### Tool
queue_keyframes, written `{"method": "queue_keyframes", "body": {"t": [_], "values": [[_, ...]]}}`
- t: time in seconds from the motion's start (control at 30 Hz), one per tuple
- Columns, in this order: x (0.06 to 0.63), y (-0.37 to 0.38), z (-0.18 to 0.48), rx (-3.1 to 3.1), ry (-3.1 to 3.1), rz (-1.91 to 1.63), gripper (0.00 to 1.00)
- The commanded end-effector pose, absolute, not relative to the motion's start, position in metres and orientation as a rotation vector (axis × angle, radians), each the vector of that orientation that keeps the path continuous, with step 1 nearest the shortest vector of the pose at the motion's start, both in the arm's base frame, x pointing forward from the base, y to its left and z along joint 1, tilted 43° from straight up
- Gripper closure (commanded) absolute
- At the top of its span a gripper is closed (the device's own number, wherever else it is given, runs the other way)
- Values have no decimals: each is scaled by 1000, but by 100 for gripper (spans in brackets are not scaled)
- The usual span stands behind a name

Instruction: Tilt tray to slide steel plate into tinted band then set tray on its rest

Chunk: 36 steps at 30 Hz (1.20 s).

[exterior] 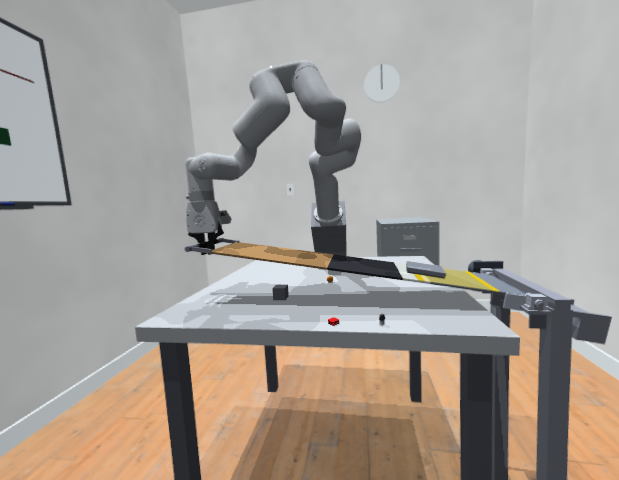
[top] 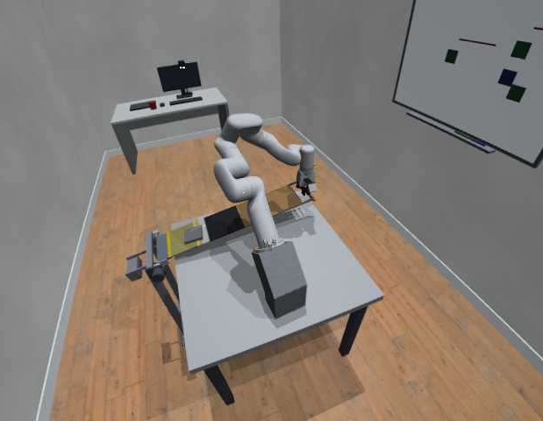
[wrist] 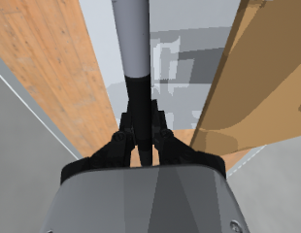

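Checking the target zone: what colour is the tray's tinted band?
Yellow, between two brighter yellow lines; clearest in the exterior view.

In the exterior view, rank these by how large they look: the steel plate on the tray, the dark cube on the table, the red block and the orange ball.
Largest to smallest:
1. steel plate
2. dark cube
3. red block
4. orange ball

The red block sits nearer the camera than the ball, so that last pairing is unsure.
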State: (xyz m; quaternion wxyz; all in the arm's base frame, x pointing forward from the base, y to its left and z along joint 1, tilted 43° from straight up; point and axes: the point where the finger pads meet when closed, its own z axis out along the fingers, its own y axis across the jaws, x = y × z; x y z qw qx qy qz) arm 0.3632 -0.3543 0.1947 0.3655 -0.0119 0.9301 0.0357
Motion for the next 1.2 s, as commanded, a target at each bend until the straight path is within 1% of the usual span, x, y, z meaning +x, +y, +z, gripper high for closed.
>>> {"method": "queue_keyframes", "body": {"t": [0.0, 0.5, 0.7, 0.77, 0.87, 1.17], "values": [[359, -356, 199, -27, 2391, 89, 100], [365, -357, 192, -27, 2391, 89, 100], [312, -348, 249, -27, 2391, 89, 100], [325, -351, 235, -27, 2391, 89, 100], [360, -357, 197, -27, 2391, 89, 100], [370, -358, 186, -27, 2391, 89, 100]]}}
